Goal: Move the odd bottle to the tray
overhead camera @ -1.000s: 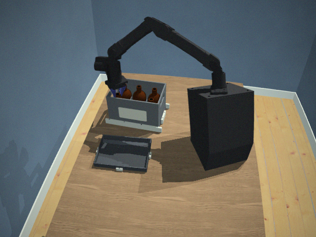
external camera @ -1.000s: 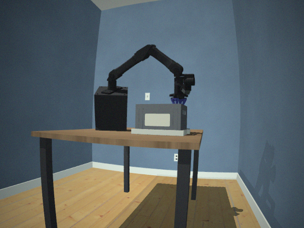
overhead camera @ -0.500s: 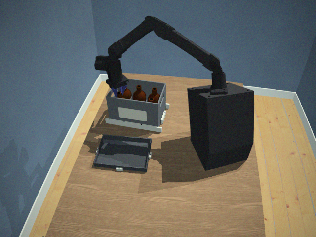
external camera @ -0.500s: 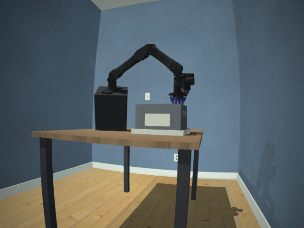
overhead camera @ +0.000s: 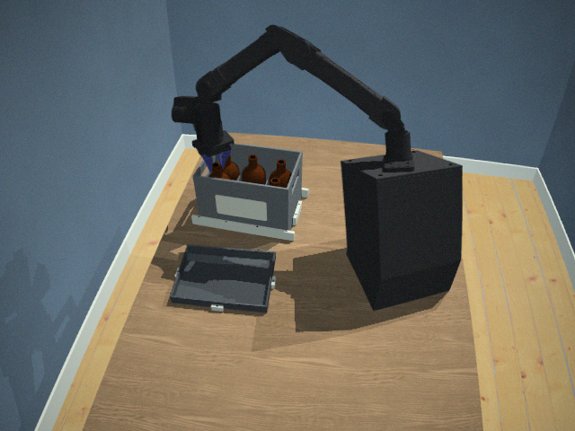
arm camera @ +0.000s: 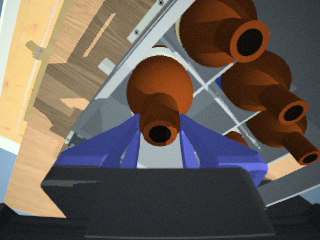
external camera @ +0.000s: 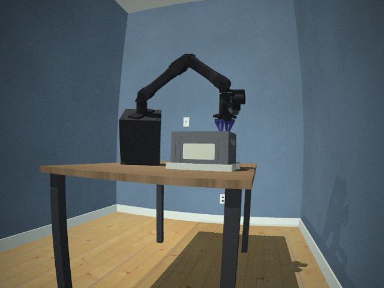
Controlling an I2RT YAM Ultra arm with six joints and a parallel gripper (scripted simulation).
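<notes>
A grey crate stands on the table and holds several brown bottles. My gripper with blue fingers is at the crate's left end, shut on the neck of the brown bottle in the corner cell. In the wrist view the gripper has one finger on each side of that neck, just below the opening, and the bottle stands upright in its cell. Other bottles stand in the cells beside it. From the side view the gripper sits just above the crate's rim. The dark tray lies in front of the crate.
The arm's black base box stands to the right of the crate and the tray. The crate rests on a white base plate. A white rim runs along the table's left edge, close to the crate.
</notes>
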